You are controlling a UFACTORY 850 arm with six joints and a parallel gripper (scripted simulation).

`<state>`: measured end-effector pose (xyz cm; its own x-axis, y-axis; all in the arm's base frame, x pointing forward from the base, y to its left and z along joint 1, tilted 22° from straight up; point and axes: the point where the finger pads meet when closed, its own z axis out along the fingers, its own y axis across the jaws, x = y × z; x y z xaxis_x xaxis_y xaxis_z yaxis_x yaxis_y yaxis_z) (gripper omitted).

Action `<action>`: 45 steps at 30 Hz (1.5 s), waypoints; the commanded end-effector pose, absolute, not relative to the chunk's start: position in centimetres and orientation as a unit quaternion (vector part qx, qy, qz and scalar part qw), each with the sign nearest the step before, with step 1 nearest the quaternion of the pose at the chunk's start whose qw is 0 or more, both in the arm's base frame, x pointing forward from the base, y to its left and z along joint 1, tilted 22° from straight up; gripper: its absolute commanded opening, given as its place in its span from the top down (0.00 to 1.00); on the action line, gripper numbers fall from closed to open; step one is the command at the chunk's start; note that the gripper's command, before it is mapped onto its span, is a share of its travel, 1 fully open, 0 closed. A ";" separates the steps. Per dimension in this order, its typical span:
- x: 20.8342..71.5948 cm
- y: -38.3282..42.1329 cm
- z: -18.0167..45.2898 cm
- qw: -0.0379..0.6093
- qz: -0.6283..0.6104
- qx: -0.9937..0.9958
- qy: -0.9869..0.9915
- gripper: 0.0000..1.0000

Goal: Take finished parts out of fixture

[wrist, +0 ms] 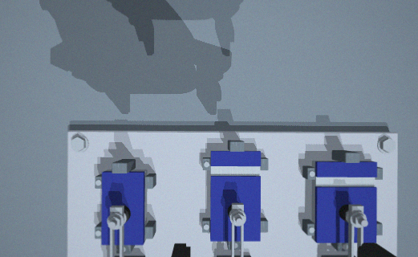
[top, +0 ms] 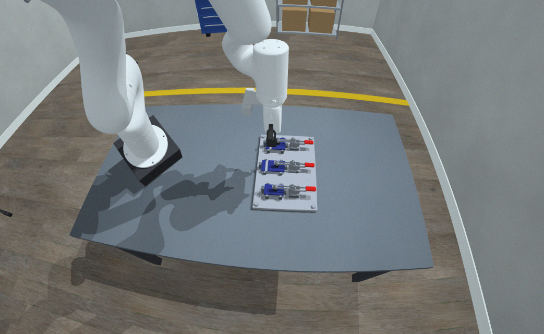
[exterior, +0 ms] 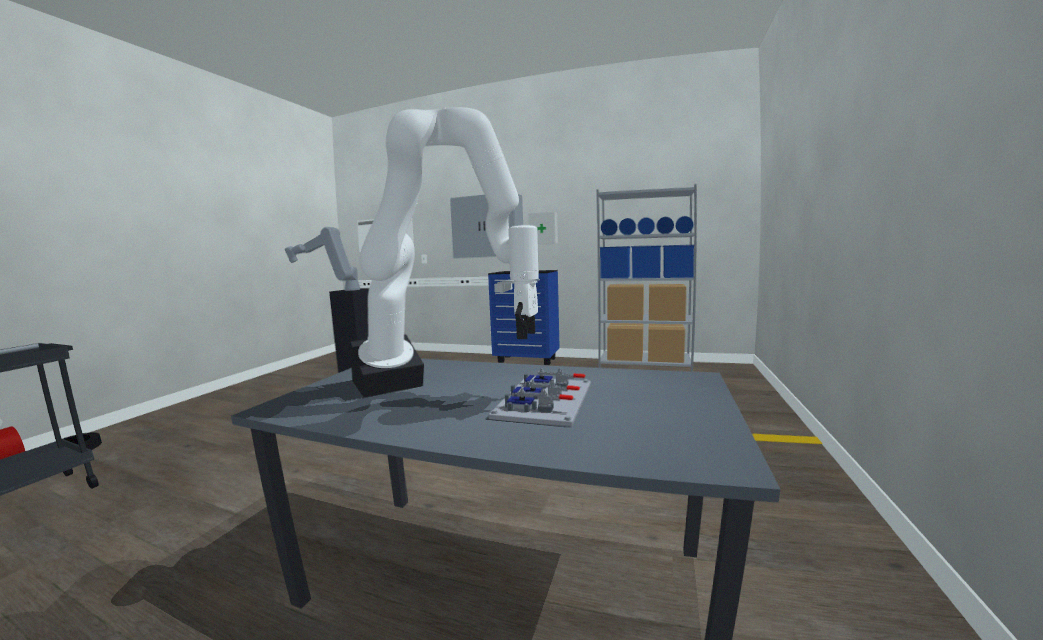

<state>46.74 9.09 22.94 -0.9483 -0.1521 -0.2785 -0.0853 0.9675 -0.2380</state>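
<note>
The table top (top: 348, 232) looked matt, smooth grey — no gloss. The fixture plate (wrist: 177, 193) read as pale brushed metal with hex bolts (wrist: 79, 142) at the upper corners. The three parts (wrist: 123, 189) looked like flat blue plastic or painted metal. The arm's shell (top: 99, 62) was smooth white, faintly satin — the floor (top: 182, 307) grained wood planks.
</note>
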 end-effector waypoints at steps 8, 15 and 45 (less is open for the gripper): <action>46.8 9.1 23.0 0.150 -0.112 -0.061 0.981 0.00; 46.8 9.1 23.0 0.150 -0.112 -0.061 0.981 0.00; 46.8 9.1 23.0 0.150 -0.112 -0.061 0.981 0.52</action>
